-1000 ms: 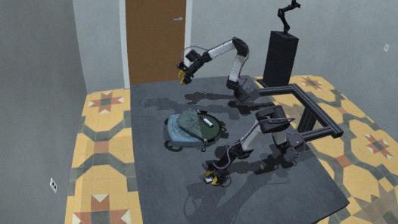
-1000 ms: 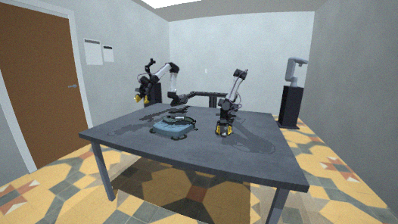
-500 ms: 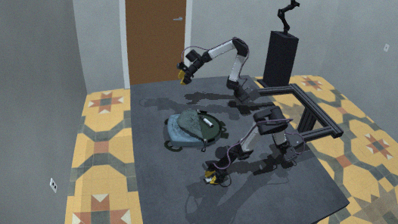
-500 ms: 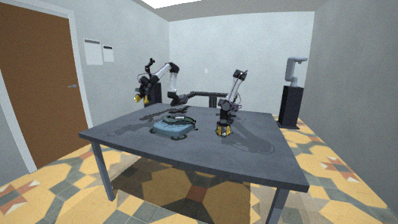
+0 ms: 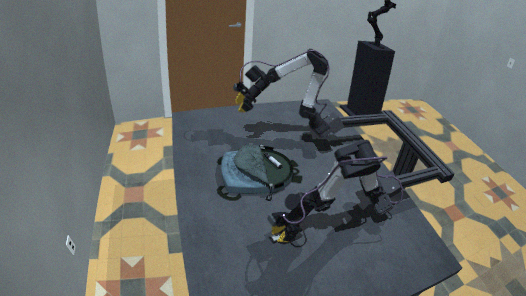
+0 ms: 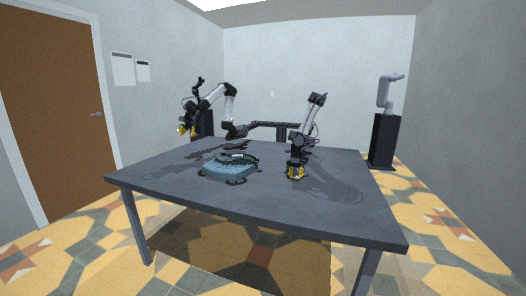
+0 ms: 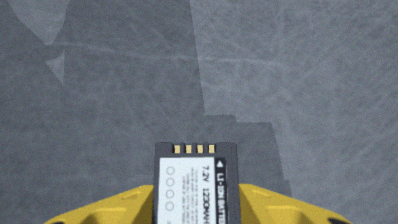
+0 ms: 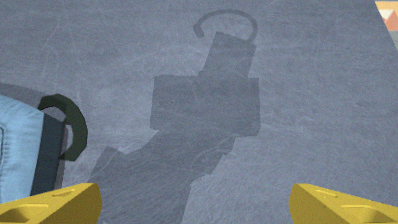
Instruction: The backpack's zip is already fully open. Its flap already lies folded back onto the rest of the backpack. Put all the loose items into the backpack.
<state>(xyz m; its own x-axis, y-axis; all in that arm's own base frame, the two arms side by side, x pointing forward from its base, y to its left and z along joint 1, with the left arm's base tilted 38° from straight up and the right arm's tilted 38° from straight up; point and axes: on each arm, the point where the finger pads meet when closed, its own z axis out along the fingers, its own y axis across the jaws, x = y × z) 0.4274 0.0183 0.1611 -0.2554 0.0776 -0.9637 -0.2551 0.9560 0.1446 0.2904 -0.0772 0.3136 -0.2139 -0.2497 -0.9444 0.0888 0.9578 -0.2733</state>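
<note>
Battery gripped by its sides in the left hand, contact end jutting out; right hand open, well apart.

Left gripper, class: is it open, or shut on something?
Left gripper: shut on a battery. Its yellow fingers meet both sides.

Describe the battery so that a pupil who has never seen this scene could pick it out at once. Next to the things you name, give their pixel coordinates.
On the dark table (image 5: pixel 220 260) (image 6: pixel 250 205) (image 7: pixel 100 100) (image 8: pixel 325 100), look beside the blue backpack (image 5: pixel 229 175) (image 6: pixel 227 171) (image 8: pixel 20 145) for the left hand (image 5: pixel 278 235) (image 6: pixel 296 173) (image 7: pixel 197 194). It grips the battery (image 5: pixel 276 239) (image 6: pixel 297 176) (image 7: pixel 187 192). Its dark case, printed label and four gold contacts set it apart from the white cylinder (image 5: pixel 275 161) (image 6: pixel 237 156) on the backpack.
</note>
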